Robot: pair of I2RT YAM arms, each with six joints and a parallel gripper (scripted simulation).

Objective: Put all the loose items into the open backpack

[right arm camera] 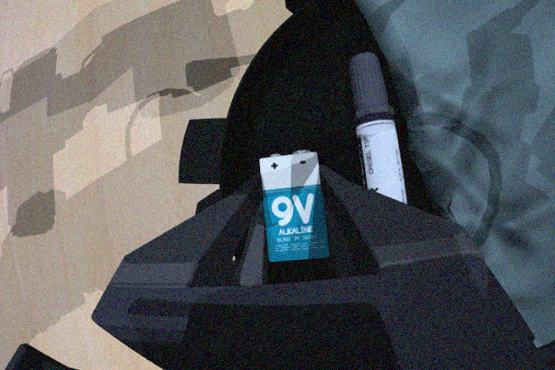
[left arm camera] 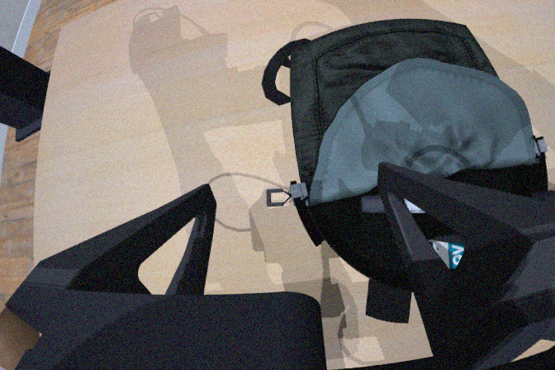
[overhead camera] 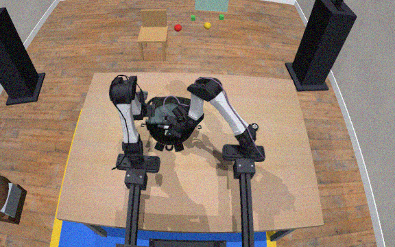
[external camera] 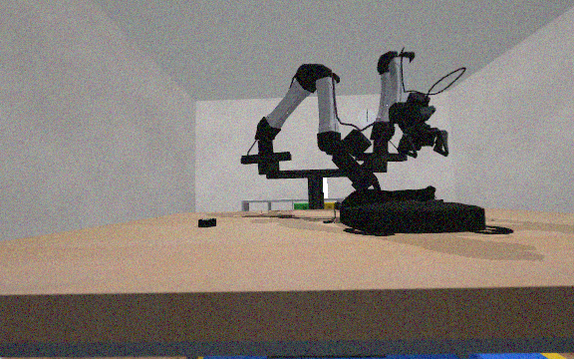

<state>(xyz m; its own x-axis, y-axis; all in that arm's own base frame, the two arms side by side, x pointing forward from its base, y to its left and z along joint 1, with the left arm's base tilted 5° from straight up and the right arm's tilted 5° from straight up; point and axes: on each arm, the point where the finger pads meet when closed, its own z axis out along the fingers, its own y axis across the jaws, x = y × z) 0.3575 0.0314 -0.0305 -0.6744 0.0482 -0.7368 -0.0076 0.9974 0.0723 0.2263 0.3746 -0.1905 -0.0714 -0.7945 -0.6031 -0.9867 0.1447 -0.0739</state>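
You have: nine-volt battery, teal-and-white (left arm camera: 453, 254) (right arm camera: 296, 222), one; capped marker, white barrel and dark cap (right arm camera: 381, 141), one; black fabric backpack, grey-lined flap (external camera: 412, 216) (left arm camera: 309, 110) (right arm camera: 277, 87), one; wooden chair, light brown (overhead camera: 153, 33), one; small green blocks (overhead camera: 193, 18), two; balls, one red (overhead camera: 177, 27), one yellow (overhead camera: 207, 25).

Over the black backpack (external camera: 412, 214) on the table (external camera: 167, 259), my right gripper (external camera: 369, 188) points down; my left gripper (external camera: 429, 150) hangs higher, open.
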